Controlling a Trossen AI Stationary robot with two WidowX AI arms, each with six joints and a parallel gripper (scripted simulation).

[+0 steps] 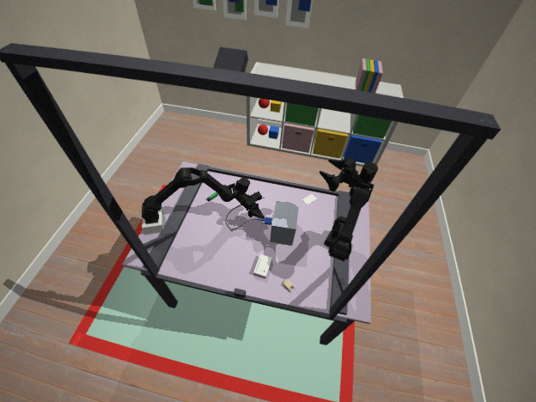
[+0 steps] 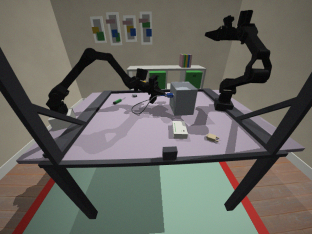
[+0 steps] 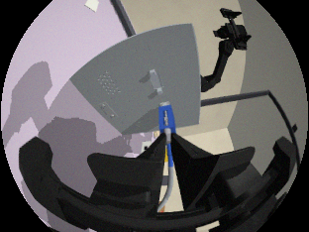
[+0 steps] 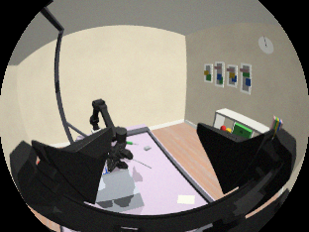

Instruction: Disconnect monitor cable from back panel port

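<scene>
The blue plug [image 1: 268,221] [image 2: 170,95] [image 3: 168,116] sits straight at the back panel of the grey case [image 1: 283,235] [image 2: 185,102] [image 3: 131,74]; a small silver part shows at its panel end. How deep it is seated I cannot tell. My left gripper [image 1: 262,216] [image 2: 164,94] [image 3: 167,137] is shut on a grey thumbscrew at the plug's rear, above the blue boot. The other thumbscrew is hidden. The grey cable [image 2: 141,112] [image 3: 171,183] loops back under the left gripper. My right gripper [image 1: 325,167] [image 2: 206,34] [image 4: 155,129] is open and empty, high in the air.
A white box [image 1: 262,265] [image 2: 179,129] and a tan two-pronged piece [image 1: 288,284] [image 2: 212,137] lie toward the table's front. A green screwdriver [image 1: 212,196] [image 2: 117,101] lies back left. A pale note [image 1: 309,199] lies behind the case. Dark posts and beams frame the table.
</scene>
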